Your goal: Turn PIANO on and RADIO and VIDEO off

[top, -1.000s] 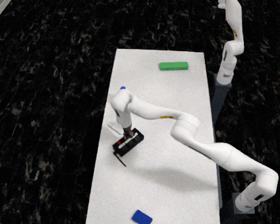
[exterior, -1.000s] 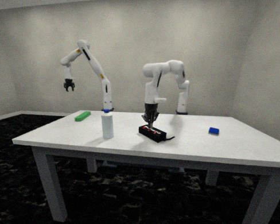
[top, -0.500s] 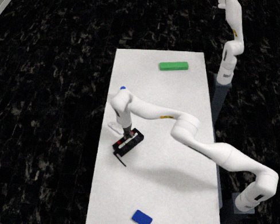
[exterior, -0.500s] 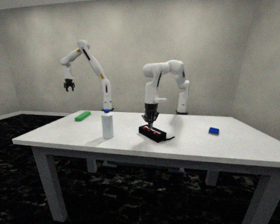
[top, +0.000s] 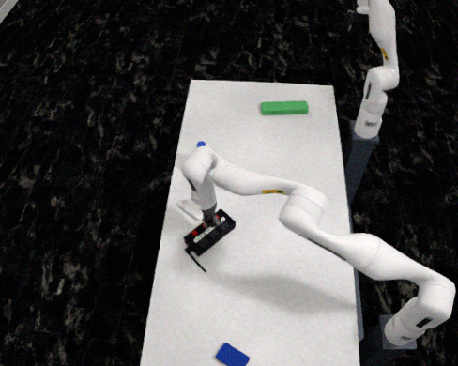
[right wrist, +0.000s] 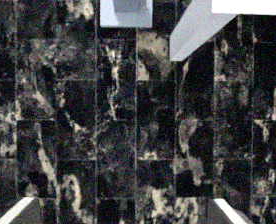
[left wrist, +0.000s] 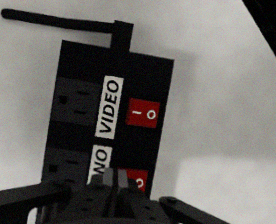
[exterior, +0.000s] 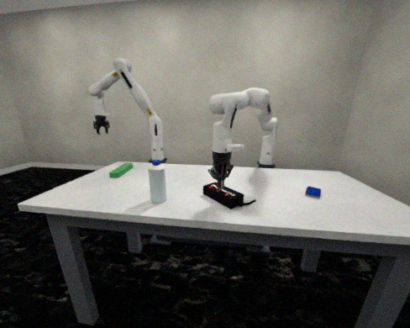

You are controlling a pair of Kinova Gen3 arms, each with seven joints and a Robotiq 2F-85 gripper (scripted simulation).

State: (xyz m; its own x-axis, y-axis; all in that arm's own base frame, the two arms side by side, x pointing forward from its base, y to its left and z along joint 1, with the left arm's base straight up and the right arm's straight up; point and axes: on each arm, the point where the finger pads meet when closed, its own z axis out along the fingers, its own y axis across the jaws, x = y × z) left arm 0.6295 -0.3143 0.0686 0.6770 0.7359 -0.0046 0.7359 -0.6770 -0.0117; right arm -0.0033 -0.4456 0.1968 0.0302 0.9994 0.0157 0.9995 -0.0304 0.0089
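The black power strip (top: 215, 239) (exterior: 232, 201) (left wrist: 144, 75) lies on the table, labels and red switches facing up. In the left wrist view the VIDEO switch (left wrist: 143, 113) shows whole with its I and O marks; which end is pressed I cannot tell surely. The PIANO switch (left wrist: 138, 181) is partly covered by my left fingers, and the RADIO part is hidden there. My left gripper (exterior: 221, 185) (left wrist: 112, 183) is shut and empty, its tips at the strip's top beside the PIANO switch. My right gripper (exterior: 102, 132) is open and empty, high up away from the strip.
A white bottle (exterior: 157, 185) (top: 201, 144) with a blue cap stands near the strip. A green block (top: 284, 108) (exterior: 121, 170) lies at one end of the table, a blue block (top: 232, 355) (exterior: 313, 192) toward the other. The strip's cord (top: 197, 261) (left wrist: 59, 21) sticks out from one end.
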